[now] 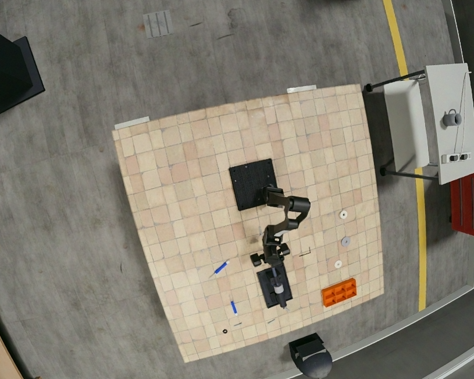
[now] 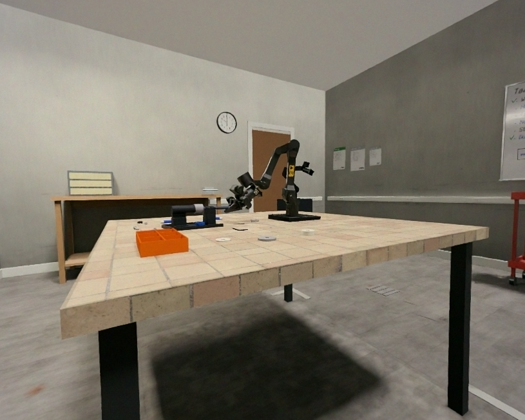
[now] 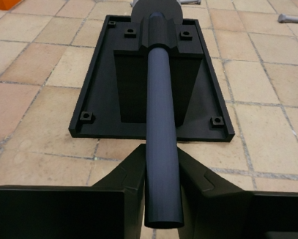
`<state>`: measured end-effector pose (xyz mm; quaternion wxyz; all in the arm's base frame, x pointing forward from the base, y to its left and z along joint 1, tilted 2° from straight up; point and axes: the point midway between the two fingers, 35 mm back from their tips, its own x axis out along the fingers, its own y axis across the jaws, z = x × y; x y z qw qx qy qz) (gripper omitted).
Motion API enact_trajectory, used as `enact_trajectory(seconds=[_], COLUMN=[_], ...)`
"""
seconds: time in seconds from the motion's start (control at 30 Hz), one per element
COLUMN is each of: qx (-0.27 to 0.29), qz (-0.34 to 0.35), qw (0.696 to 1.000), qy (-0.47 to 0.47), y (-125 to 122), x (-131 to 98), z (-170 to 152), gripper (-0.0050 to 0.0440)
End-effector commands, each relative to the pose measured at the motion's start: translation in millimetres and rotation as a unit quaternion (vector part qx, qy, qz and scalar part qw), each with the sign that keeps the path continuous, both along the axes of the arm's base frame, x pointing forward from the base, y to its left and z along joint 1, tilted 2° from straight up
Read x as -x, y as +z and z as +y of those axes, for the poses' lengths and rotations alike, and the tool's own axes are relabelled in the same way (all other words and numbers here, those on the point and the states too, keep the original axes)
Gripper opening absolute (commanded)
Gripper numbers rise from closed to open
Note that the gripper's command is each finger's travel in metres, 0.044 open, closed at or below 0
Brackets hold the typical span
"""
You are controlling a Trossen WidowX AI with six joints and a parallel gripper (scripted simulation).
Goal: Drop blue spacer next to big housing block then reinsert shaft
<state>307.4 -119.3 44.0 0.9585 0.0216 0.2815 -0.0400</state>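
The dark shaft [image 3: 162, 110] [image 1: 274, 273] runs from my gripper through the small block [image 3: 129, 84] [image 2: 208, 214] toward the big housing block [image 2: 180, 216] [image 1: 281, 300]. Both blocks stand on a black base plate [image 3: 99, 92] [image 1: 264, 290]. My gripper [image 3: 157, 151] [image 1: 273, 264] [image 2: 230, 207] is shut on the shaft's free end, just off the plate's near edge. A pale spacer [image 1: 277, 290] [image 2: 198, 207] sits on the shaft between the blocks. A blue piece [image 2: 200, 223] shows low on the plate between the blocks; I cannot tell if it is on the shaft. A dark disc [image 3: 136, 9] shows behind the small block.
An orange tray [image 1: 339, 292] [image 2: 161, 241] stands right of the fixture. Three loose washers [image 1: 343, 214] [image 1: 345, 241] [image 1: 338, 264] lie farther right. Two blue pens [image 1: 220, 268] [image 1: 233, 307] and a small black ring [image 1: 224, 331] lie left of it. The arm's base plate [image 1: 249, 183] is behind.
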Motion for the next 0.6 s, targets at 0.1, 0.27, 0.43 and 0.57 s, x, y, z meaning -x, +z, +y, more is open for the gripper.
enact_trajectory(seconds=[0.1,0.27,0.43,0.57], qx=[0.009,0.009,0.01,0.009], qz=[-0.018,-0.018,-0.02,-0.018], qw=[1.0,1.0,1.0,1.0], qy=[0.001,0.0,0.001,0.001], y=[11.6,11.7,13.0,11.5], x=[-11.2,-13.1,-14.5,-15.8], z=[-3.0,-3.2,-3.3,-3.5], gripper=[-0.005,-0.005,-0.005,-0.005])
